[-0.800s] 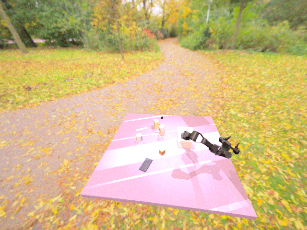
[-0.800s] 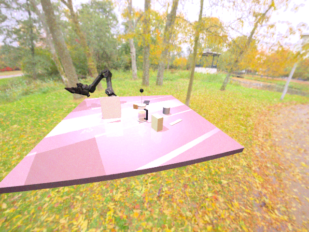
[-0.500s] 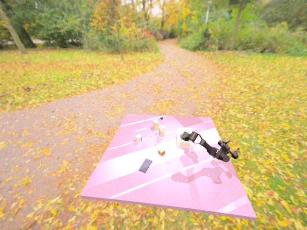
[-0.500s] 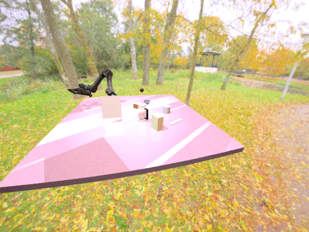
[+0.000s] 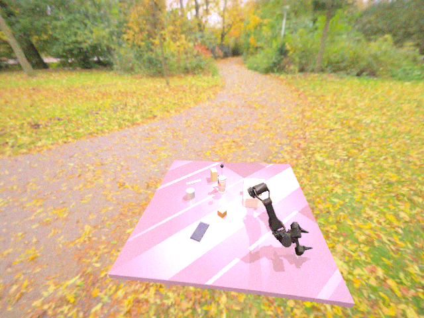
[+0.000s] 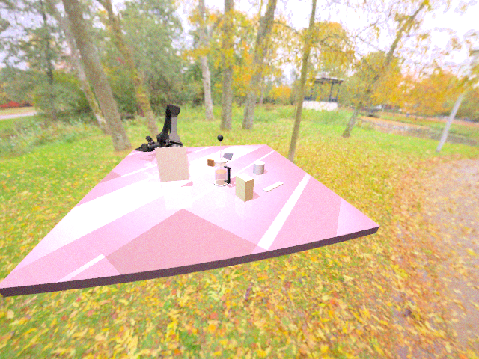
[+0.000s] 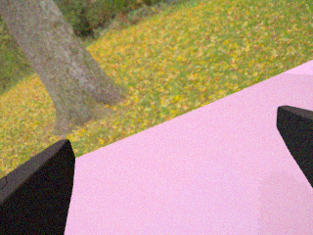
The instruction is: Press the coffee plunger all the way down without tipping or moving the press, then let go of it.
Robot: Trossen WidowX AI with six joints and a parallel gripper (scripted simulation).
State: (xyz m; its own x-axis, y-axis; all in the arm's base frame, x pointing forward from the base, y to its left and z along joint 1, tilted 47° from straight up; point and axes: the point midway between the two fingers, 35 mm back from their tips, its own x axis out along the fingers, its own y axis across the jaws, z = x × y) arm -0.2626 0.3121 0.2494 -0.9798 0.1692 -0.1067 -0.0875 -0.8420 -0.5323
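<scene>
Right now the gripper (image 5: 303,239) is wide open w/ nothing in it, low near the table edge, far from the coffee press (image 5: 221,183), whose plunger knob (image 5: 221,165) sticks straight up.

Autumn park in soft daylight, leaf-strewn lawn (image 5: 68,103), gravel path (image 5: 218,116) running toward trees, grey tree trunk (image 7: 59,59), distant bandstand (image 6: 324,90), glossy pink surface (image 6: 185,232) with white stripes
</scene>
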